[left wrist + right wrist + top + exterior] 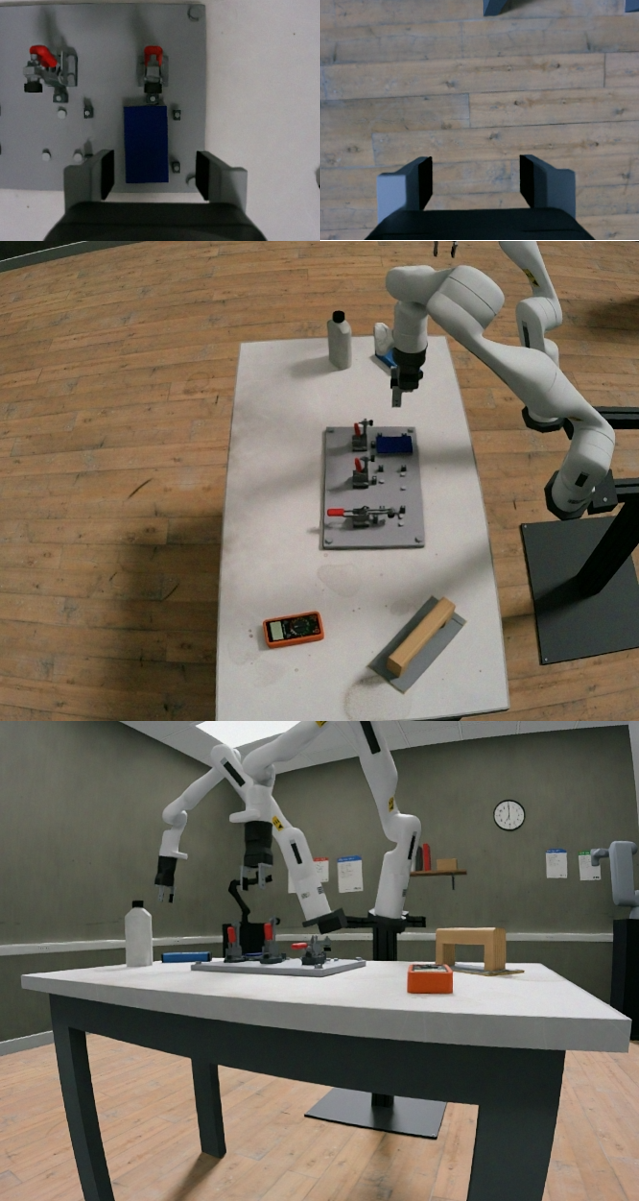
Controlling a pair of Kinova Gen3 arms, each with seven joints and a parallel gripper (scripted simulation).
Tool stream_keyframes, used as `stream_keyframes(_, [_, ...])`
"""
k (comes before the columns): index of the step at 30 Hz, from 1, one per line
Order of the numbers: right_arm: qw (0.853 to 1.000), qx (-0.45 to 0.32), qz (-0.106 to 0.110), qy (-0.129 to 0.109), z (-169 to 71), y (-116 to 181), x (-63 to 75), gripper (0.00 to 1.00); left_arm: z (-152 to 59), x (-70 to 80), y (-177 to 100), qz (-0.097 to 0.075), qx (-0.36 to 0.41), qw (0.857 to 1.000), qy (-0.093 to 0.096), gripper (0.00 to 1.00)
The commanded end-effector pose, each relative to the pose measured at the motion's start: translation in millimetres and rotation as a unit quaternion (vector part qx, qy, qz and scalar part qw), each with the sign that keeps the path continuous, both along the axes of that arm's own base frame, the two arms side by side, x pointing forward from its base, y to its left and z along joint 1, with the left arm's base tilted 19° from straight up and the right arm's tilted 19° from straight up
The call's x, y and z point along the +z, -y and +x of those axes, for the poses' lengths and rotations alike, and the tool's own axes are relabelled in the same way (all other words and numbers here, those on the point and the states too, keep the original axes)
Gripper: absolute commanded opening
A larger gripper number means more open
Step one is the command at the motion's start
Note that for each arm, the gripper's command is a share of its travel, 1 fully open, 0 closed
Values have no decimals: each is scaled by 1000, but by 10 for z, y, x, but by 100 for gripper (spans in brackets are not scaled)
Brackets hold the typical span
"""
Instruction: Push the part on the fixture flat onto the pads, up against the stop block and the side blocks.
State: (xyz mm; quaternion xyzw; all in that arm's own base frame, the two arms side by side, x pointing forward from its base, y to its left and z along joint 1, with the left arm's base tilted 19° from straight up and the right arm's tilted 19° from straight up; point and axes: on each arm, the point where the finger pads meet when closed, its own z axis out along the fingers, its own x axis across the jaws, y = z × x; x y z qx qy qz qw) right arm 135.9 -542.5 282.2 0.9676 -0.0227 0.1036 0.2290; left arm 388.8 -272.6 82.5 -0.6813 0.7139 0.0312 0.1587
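The dark blue part (394,445) (146,145) lies on the fixture plate (371,539) (111,48), very slightly turned. Its upper end in the left wrist view is close to the stop block (152,98); contact cannot be told. A narrow gap shows between its right edge and the side blocks (176,115) (175,167). The pads are hidden under it. My left gripper (256,879) (154,168) is open and empty, high above the part's near end. My right gripper (444,250) (165,896) (476,174) is open and empty, off the table over the floor.
The clamp (359,441) (153,72) beside the part stands raised, as does the middle clamp (361,478). The third clamp (361,517) has its arm lowered. A bottle (339,347) and a blue-based object (384,358) stand behind; a multimeter (293,629) and a trowel (420,638) lie in front.
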Motion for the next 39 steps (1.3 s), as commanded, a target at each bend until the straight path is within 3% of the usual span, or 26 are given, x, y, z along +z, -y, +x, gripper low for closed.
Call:
stream_keyframes(1, [1000, 3, 4, -10, -141, -61, 14, 100, 6, 19, 54, -5, -9, 1000, 3, 100])
stream_keyframes(39, [997, 1, 54, -60, -919, -583, 92, 100, 9, 21, 63, -6, -8, 1000, 3, 100])
